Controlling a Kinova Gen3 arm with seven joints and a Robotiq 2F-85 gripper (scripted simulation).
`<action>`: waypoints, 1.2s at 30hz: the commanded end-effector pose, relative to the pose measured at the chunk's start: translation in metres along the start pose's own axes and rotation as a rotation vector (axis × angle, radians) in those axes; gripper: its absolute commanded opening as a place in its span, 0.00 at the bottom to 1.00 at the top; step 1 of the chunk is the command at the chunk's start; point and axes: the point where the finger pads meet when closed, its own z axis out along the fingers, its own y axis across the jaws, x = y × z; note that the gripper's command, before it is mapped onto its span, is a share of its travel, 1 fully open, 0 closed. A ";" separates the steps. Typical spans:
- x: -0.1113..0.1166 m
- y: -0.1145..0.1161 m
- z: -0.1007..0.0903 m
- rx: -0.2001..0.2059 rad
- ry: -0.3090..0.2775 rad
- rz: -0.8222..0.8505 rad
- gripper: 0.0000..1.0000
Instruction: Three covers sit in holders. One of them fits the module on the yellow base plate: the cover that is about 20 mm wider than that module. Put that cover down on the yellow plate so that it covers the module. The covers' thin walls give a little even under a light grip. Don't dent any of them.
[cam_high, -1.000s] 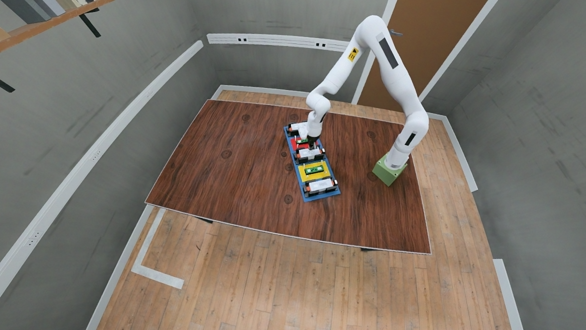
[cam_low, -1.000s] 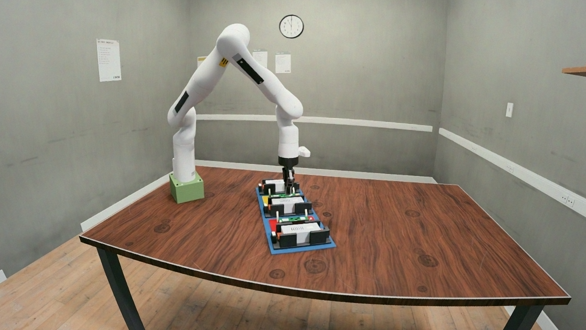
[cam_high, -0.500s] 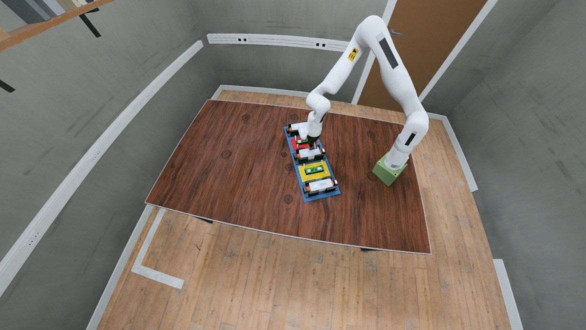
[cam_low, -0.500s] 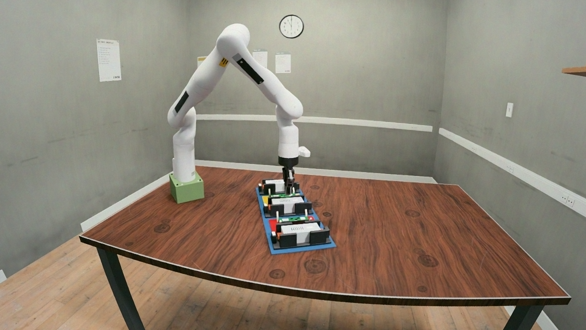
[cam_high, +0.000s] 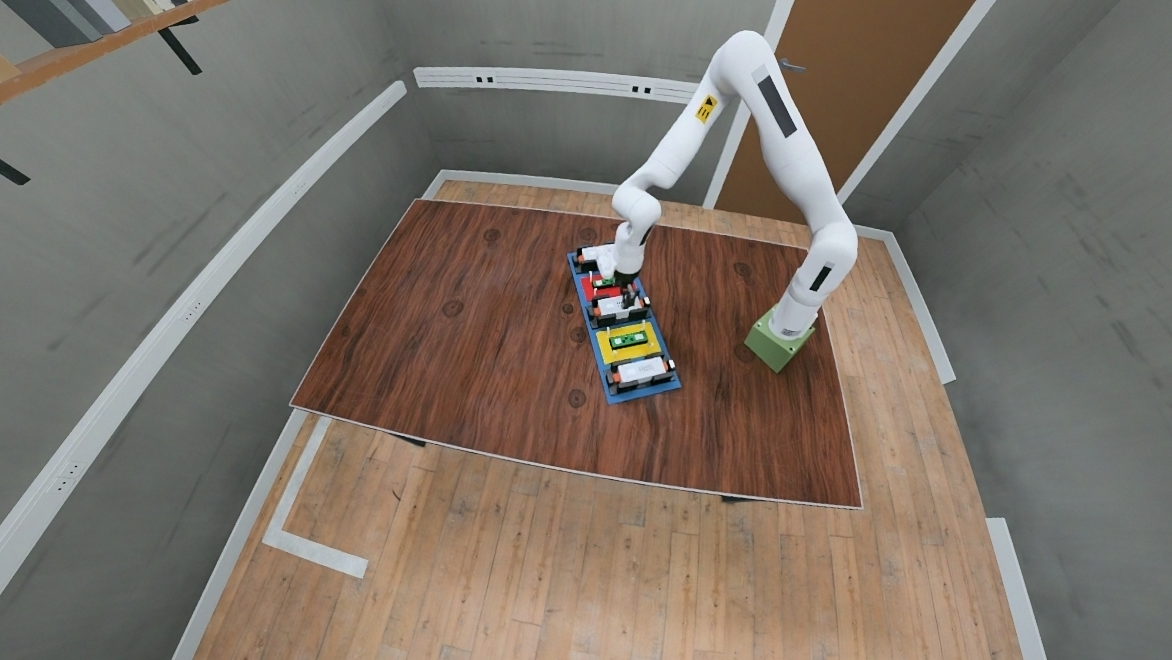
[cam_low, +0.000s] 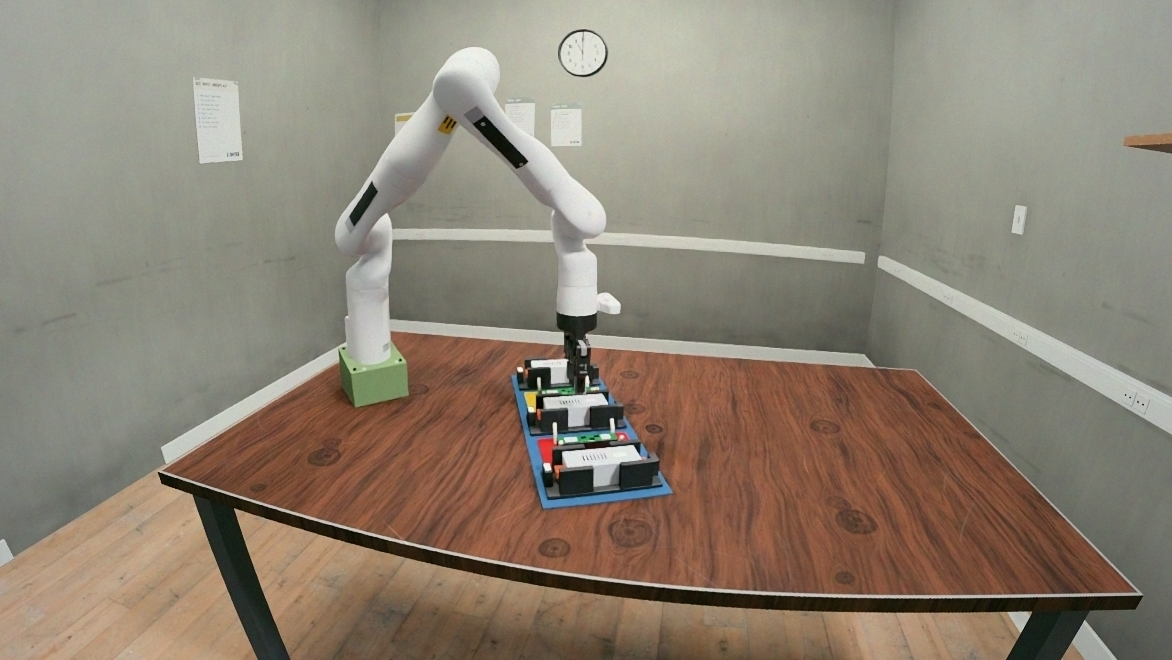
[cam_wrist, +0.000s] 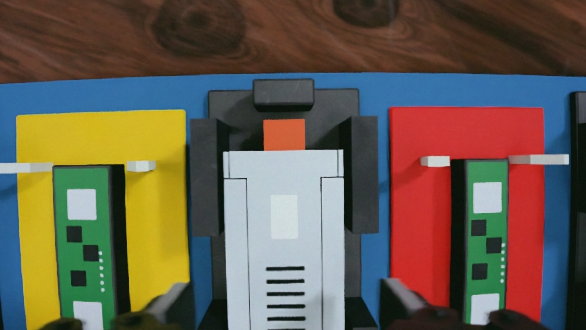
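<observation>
Workshop-like room, robot arm (cam_high: 758, 106) (cam_low: 512, 147) on table (cam_high: 492, 352) (cam_low: 738, 491), wall clock (cam_low: 583, 53)

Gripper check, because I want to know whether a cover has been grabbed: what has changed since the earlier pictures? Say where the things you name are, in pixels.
The gripper's (cam_high: 628, 296) (cam_low: 579, 383) (cam_wrist: 286, 290) fingers look spread somewhat wider, though they are small in the outside views. Nothing has been taken hold of or let go. The arm (cam_high: 807, 155) (cam_low: 401, 159), the middle cover (cam_high: 619, 306) (cam_low: 571, 402) (cam_wrist: 285, 250) and both outer covers look unmoved.
</observation>
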 end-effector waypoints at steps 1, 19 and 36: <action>0.001 0.000 -0.001 -0.001 0.002 0.000 1.00; 0.001 0.000 0.000 -0.001 0.002 0.000 1.00; 0.001 0.000 0.010 -0.001 0.002 0.000 1.00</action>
